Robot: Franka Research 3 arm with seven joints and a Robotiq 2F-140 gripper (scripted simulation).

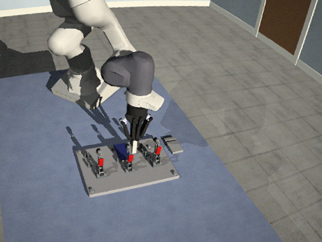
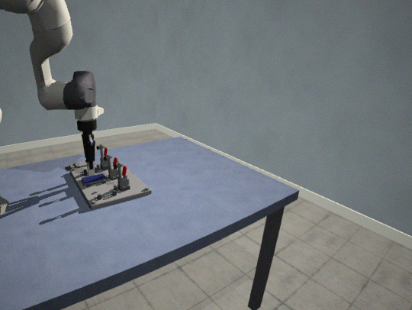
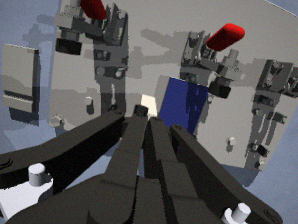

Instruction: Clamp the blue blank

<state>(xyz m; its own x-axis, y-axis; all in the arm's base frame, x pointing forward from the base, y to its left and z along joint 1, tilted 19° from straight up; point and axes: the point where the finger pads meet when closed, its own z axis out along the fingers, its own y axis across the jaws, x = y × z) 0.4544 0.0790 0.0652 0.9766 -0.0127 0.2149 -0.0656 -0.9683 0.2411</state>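
"On the plate, what's there?" asks the first.

"The blue block, in front of the plate's middle clamp. Whether it sits snugly, nobody can tell."

"And that clamp?"

"Its bar stands raised, off the block, like the bars of the plate's two outer clamps."

"The claw?"

"Low over the plate, just beside the block, fingers together, gripping nothing."

"The slotted part?"

"Just off the plate's edge, flat on the table."

"Farther off?"

"Well apart from the plate stands the robot's foot."
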